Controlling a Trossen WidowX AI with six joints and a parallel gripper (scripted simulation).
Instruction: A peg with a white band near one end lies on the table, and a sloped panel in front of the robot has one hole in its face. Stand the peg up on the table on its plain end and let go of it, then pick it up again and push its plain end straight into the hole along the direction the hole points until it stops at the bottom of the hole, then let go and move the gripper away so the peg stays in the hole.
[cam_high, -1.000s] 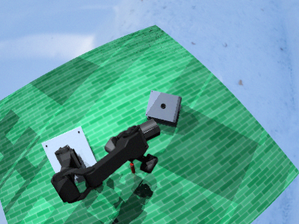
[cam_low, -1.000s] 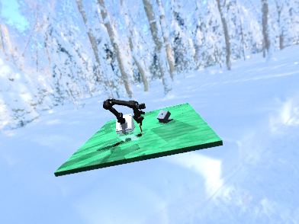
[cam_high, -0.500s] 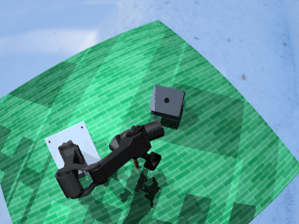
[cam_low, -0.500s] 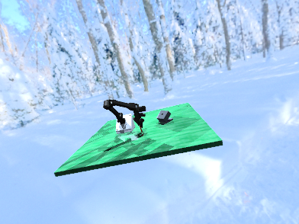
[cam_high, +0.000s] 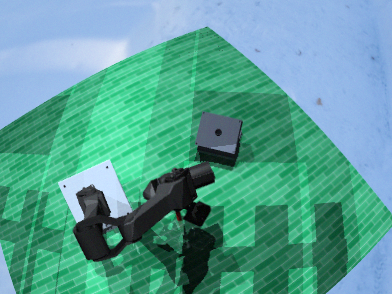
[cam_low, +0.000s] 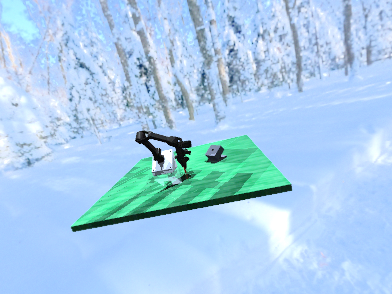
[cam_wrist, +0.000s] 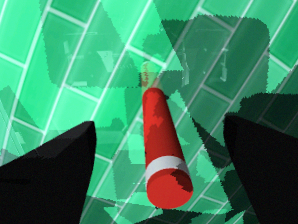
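Your hand (cam_wrist: 156, 163) hangs low over the green brick-patterned counter (cam_high: 280, 210), with the red peg (cam_wrist: 161, 148) lying between the two dark fingers. The fingers stand partway in, and the wrist view shows clear gaps on both sides of the peg, so the hand grips nothing at present. The peg lies flat on the counter, its white band (cam_wrist: 165, 163) at the end nearer the camera and its plain end pointing away. In the top view only a sliver of red (cam_high: 178, 215) shows beneath the wrist. The sloped panel block (cam_high: 218, 137), with its single hole (cam_high: 218, 132), sits well apart, beyond the arm. The white base plate (cam_high: 107, 175) is behind it. In my judgement the peg is a light, rigid, smooth cylinder, so it should not deform, but it may roll on the counter or pivot in a two-point grip. You would do best to take hold on the red shaft just beyond the band, square across its axis, leaving the plain end free for standing it up. A grip too close to either end risks the peg swinging as it lifts.
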